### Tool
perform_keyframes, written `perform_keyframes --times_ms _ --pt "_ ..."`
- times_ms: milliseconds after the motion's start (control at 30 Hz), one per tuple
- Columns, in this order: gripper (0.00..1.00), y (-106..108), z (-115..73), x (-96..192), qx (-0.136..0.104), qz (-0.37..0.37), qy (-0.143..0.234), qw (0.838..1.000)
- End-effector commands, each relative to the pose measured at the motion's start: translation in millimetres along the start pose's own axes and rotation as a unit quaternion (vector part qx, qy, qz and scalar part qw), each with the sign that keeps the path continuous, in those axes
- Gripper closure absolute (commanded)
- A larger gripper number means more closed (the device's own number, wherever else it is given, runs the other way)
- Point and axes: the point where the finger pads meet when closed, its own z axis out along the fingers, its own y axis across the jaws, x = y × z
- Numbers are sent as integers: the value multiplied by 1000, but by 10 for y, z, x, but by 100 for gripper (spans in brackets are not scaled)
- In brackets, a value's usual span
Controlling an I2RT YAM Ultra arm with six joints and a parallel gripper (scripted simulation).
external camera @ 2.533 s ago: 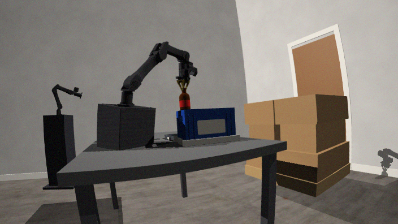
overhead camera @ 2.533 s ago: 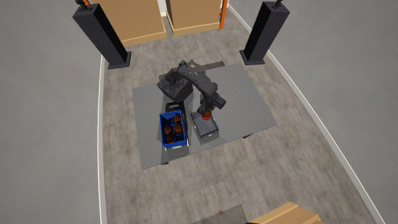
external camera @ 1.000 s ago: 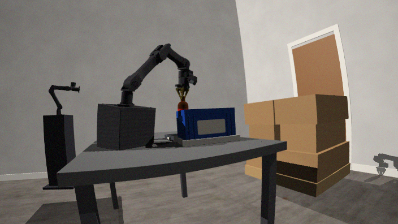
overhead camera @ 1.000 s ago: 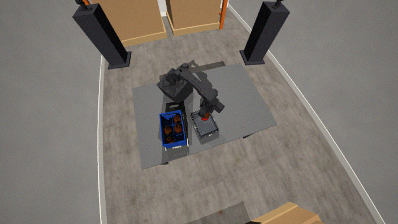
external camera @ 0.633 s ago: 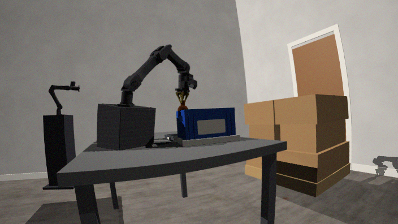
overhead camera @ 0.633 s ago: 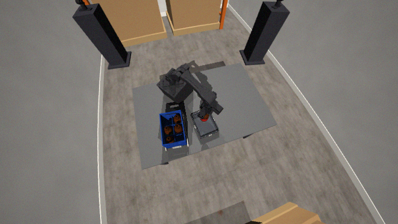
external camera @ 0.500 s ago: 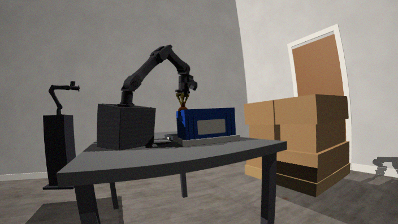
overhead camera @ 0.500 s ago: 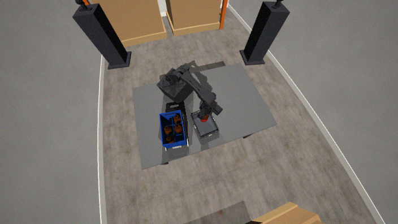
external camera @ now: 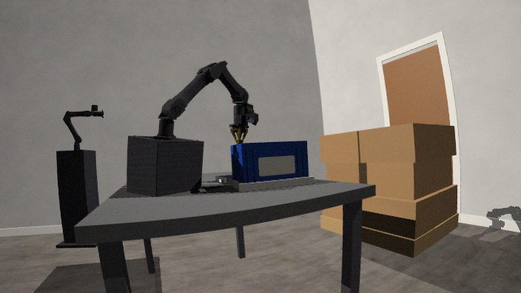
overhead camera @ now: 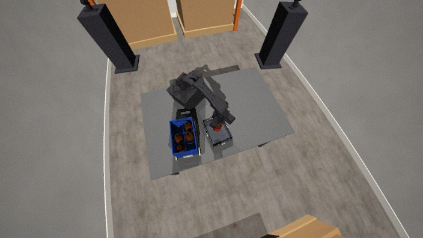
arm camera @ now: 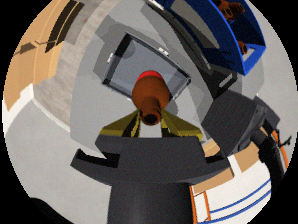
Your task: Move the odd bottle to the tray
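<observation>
My hand [arm camera: 150, 124] clamped on brown bottle [arm camera: 149, 96] neck, bottle hanging over tray [overhead camera: 226, 140] at frame center. Four bottles stand in blue crate [overhead camera: 173, 141] left of tray. Left: lower, release upright.

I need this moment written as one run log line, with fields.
gripper: shut on bottle | bottle: over tray, contact hidden | crate: four bottles standing
</observation>
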Motion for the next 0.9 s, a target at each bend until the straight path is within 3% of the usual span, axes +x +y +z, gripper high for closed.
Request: perform_keyframes --times_ms 0,33,67,133,300,433,533,867 --pt "100 92 -48 -59 -28 3 -7 1000" --pt "100 92 -48 -59 -28 3 -7 1000" --pt "100 232 -188 -89 -55 5 -12 998" --pt "100 109 -27 -51 -34 1 -9 999" --pt "100 83 171 -40 -22 0 -6 1000" --pt "100 178 57 -65 -44 2 -11 999" --pt "100 118 129 -57 -35 2 -9 999" --pt "100 146 153 -55 -36 2 -9 999"
